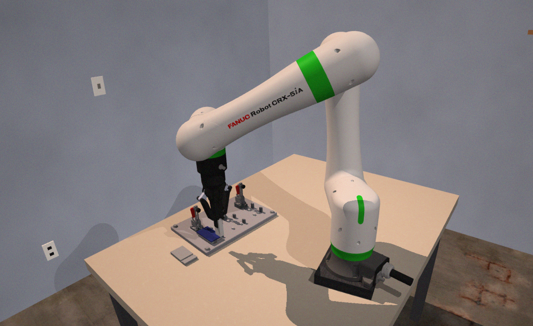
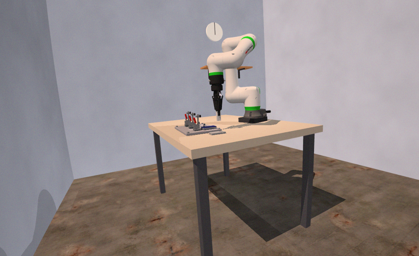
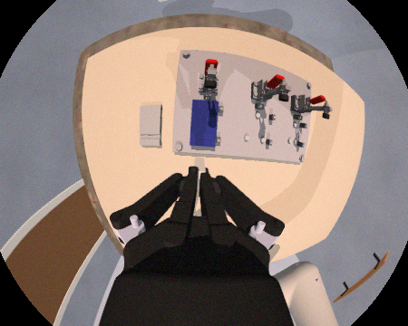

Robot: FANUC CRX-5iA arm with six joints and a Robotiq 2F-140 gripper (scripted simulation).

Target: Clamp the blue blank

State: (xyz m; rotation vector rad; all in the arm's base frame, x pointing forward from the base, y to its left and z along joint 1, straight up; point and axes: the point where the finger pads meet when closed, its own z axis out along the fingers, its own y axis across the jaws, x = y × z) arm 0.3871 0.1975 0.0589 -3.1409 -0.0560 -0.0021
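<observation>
The blue blank lies in the nest at the left end of the grey fixture plate; it also shows in the wrist view. That nest's clamp has a red handle and its bar reaches over the blank's end. The grey finished part with the slot lies flat on the table beside the plate, and shows in the wrist view. My gripper is shut and empty, hanging above the plate's near edge next to the blank; its fingertips show in the wrist view.
Two more nests with red-handled clamps stand empty on the plate's right part. The robot base sits at the table's other side. The table edge lies close to the finished part.
</observation>
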